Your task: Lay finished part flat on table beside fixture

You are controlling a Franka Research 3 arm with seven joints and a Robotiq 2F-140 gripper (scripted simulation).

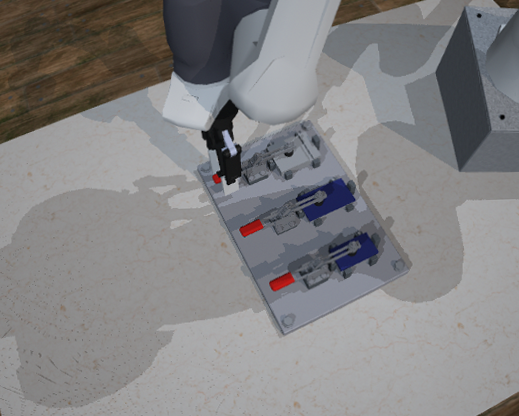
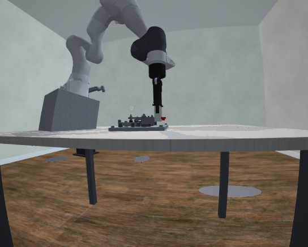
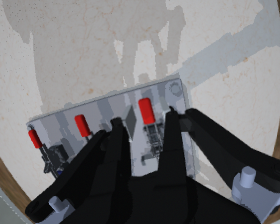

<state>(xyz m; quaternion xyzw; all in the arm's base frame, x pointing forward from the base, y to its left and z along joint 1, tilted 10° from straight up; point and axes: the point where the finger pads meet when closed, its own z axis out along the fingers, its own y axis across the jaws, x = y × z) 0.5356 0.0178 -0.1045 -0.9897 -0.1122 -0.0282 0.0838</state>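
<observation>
Top view: fixture lies on the surface, slanting from upper centre toward lower right, with three toggle clamps in a row.

- Upper station: slotted part, light grey, seated in its nest at the upper right end of the plate. The clamp arm lies over it.
- Middle station: blue blank under its clamp, red handle pointing lower left.
- Lower station: second blank, likewise clamped, its handle also pointing lower left.

Hand: pointing straight down at the upper left corner of the fixture, at the upper clamp's handle; only the handle's red tip shows beside the black fingers.

Wrist view: that handle sits in the gap between the two fingers. The gap is narrow; the fingers straddle the handle without pinching it.

Exterior view: hand is upright, tips low, at handle height at the right end of the fixture.

Robot pedestal: upper right, well apart from the fixture.
</observation>
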